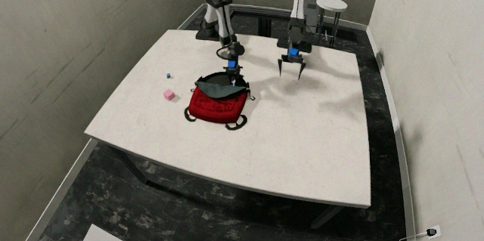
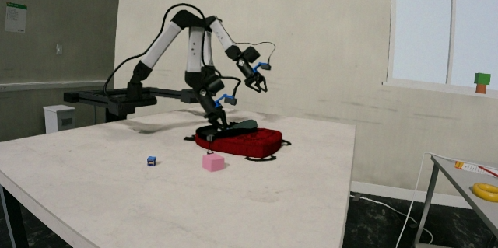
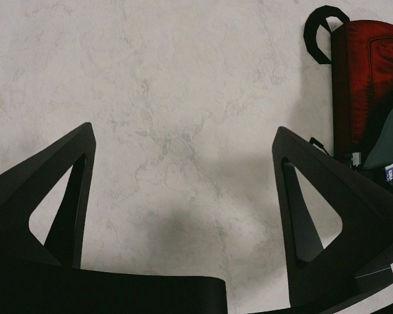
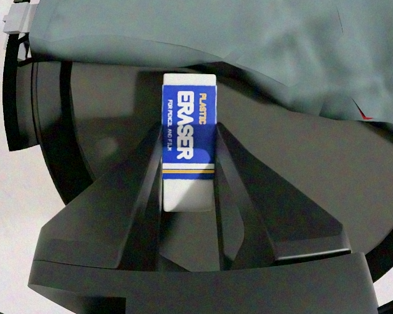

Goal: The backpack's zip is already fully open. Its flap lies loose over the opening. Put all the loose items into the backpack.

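Worktop [image 1: 295, 139] [image 2: 272, 201] [image 3: 189, 101] [image 4: 7, 236]: pale, bearing all below; directions per top view.
Backpack [image 1: 217, 109] [image 2: 245, 141] [image 3: 355, 67] [image 4: 308, 162]: red, lying flat, opening toward twelve o'clock, green flap [image 1: 219, 90] [image 2: 245, 124] [image 3: 391, 135] [image 4: 189, 33] partly across it.
Left gripper [image 1: 290, 76] [image 2: 262, 91] [image 3: 184, 135]: at the backpack's two o'clock, raised, fingers spread, holding nothing.
Right gripper [image 1: 233, 80] [image 2: 222, 128] [image 4: 189, 124]: at the opening, one o'clock, fingers pinching the eraser [image 1: 233, 82] [image 3: 390, 172] [image 4: 189, 141], blue-and-white.
Block [image 1: 169, 94] [image 2: 213, 162]: pink, nine o'clock.
Cube [image 1: 169, 75] [image 2: 151, 161]: blue, ten o'clock.
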`<state>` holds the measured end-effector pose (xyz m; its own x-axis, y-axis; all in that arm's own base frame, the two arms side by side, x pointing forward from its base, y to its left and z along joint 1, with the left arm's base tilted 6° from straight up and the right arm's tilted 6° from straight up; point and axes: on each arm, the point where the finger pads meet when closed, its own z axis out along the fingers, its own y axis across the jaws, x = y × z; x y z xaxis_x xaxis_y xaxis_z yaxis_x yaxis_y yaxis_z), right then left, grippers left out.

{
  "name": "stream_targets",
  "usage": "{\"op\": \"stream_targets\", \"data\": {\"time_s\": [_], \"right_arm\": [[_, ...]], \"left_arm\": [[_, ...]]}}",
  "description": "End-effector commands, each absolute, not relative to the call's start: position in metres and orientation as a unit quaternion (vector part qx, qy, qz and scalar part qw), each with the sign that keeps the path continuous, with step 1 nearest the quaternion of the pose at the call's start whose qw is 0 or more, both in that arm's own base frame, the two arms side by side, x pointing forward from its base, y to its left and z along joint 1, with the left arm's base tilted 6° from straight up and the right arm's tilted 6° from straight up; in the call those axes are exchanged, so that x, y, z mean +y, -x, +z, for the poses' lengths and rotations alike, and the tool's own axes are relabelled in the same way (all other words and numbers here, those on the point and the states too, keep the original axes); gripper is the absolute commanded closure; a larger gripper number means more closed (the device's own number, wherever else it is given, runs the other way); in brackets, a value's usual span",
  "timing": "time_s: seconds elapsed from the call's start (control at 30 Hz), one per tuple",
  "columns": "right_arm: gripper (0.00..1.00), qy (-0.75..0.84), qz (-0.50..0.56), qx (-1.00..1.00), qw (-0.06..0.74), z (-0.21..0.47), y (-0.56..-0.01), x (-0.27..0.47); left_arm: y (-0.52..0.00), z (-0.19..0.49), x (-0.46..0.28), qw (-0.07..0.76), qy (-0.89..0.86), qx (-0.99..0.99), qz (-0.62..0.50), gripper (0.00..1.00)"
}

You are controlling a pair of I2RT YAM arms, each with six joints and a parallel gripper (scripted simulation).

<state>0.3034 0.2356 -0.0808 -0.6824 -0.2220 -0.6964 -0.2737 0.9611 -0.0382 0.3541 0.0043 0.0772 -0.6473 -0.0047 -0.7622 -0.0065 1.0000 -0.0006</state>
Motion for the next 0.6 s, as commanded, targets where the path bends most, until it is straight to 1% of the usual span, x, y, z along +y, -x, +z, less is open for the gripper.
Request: {"op": "stream_targets", "data": {"time_s": [0.0,0.57], "right_arm": [[0.84,0.132,0.044,0.912,0.387,-0.078,-0.313,0.243],[0.84,0.137,0.037,0.916,0.375,-0.09,-0.309,0.239]], "left_arm": [[-0.357,0.083,0.002,0.428,0.0,0.904,0.0,0.1],[-0.357,0.083,0.002,0.428,0.0,0.904,0.0,0.1]]}}
